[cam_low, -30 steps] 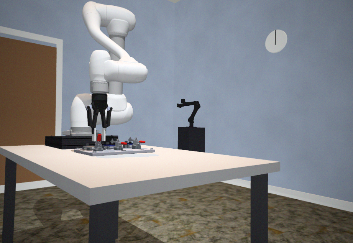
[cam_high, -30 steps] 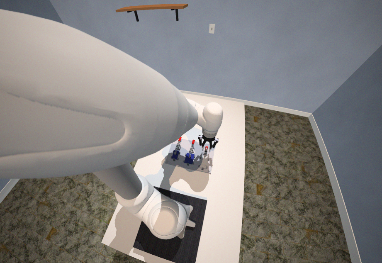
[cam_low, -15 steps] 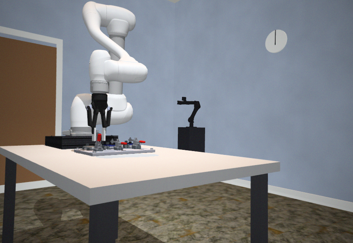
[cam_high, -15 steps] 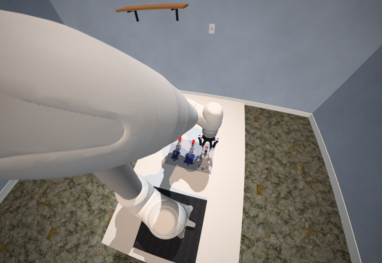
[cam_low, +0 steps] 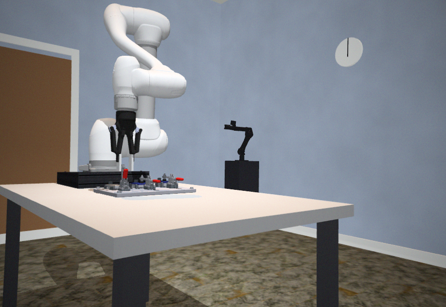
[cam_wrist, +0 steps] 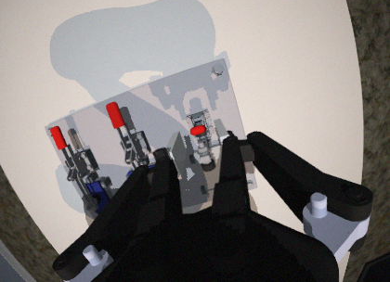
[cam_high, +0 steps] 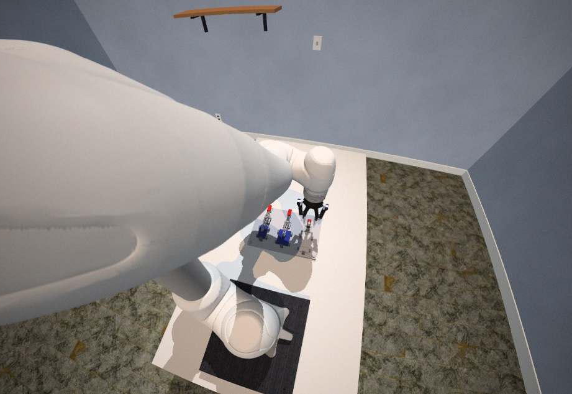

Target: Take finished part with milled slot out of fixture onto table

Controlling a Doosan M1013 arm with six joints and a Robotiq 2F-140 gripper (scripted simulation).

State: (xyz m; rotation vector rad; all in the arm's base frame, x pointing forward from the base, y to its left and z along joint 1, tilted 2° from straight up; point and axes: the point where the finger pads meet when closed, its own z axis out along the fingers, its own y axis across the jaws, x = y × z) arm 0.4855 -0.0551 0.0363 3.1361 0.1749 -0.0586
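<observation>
1. The gripper has parted fingers, with a red clamp handle seen between their tips.
2. Two other red-handled toggle clamps stand left in view on the fixture plate.
3. Fingers partly hide the nearer blue blank.

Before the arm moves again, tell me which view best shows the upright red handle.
The wrist view: the red handle is large and unblocked, seen end-on. Exterior shows it upright but small; top shows only a tiny red patch.

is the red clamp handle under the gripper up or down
Up: in the exterior view the red handle stands upright, the other two lie flat.
</observation>
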